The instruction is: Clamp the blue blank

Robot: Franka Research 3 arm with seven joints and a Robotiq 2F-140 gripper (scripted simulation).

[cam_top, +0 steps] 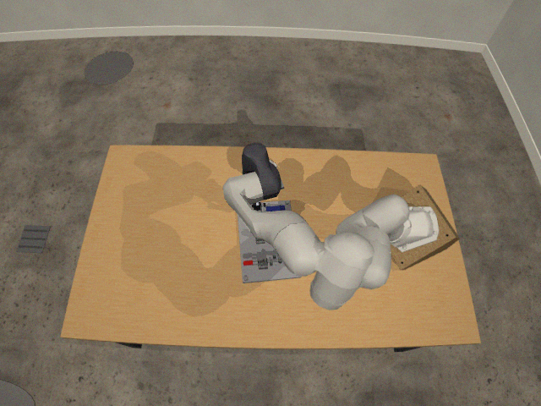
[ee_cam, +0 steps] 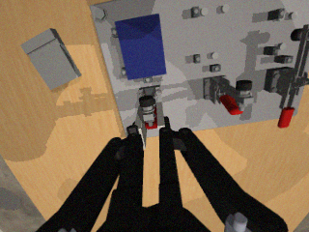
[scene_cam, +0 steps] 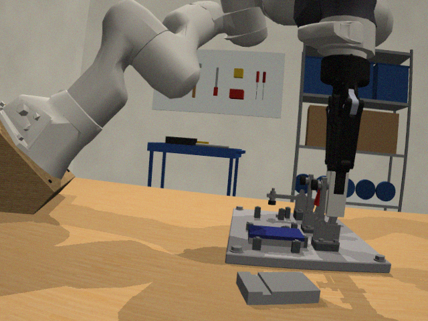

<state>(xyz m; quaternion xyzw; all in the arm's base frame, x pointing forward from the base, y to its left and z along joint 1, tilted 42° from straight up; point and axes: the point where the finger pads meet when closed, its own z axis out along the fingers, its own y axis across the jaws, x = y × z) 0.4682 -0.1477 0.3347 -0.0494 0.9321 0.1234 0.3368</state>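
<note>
The blue blank lies in a nest at the near-left end of the grey fixture plate, among its blocks; it also shows in the exterior view. The grey finished part with its milled slot lies flat on the table beside the plate, as the wrist view also shows. My gripper points straight down at the clamp on the blank's short side and is shut on that clamp's red handle. The clamp's black-tipped bar stands just short of the blank. In the top view the arm hides the gripper.
Two other clamps with red handles stand on the plate beside empty nests. The far one holds its bar raised. The robot's base sits on a wooden wedge at the table's right end.
</note>
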